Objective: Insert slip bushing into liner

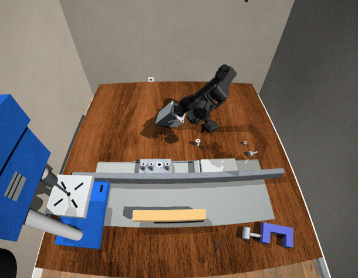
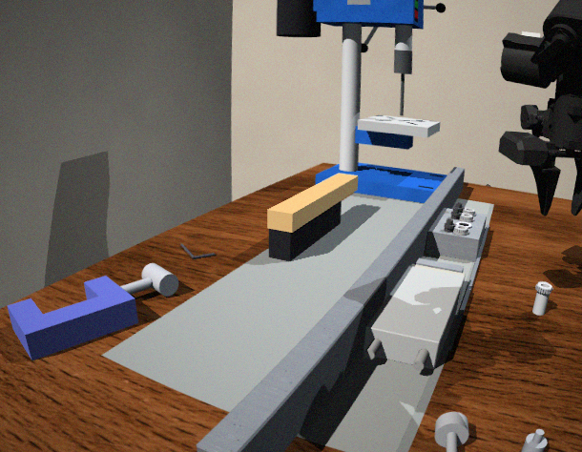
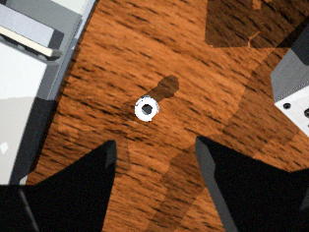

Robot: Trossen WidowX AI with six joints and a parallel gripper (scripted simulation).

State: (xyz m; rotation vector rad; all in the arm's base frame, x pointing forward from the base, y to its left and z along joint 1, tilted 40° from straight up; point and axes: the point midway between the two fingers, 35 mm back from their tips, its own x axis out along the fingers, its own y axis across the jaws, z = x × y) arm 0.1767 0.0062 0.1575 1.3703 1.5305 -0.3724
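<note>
The claw is hanging well above the table, its two dark fingers spread apart and gripping nothing. In the exterior view the arm is being cut off by the right edge, so only the wrist and fingers are showing there; the top view is giving the whole arm, folded over its grey base block, but the fingers themselves are hard to pick out in that dark mass.

The slip bushing is standing upright on the bare wood, clear of the fingers. The wrist view is looking straight down its bore, so it is reading only as a white ring; the exterior view is showing its knurled head and plain shank.

The jig block is sitting on its grey base beside the long fence rail. From above, three liners are holding bushings and the third one along is showing as an open dark hole; in the exterior view the holes are too small and overlapped to tell apart. The pale sliding plate is lying along the track, with two pins at its near end visible only in the exterior view.
</note>
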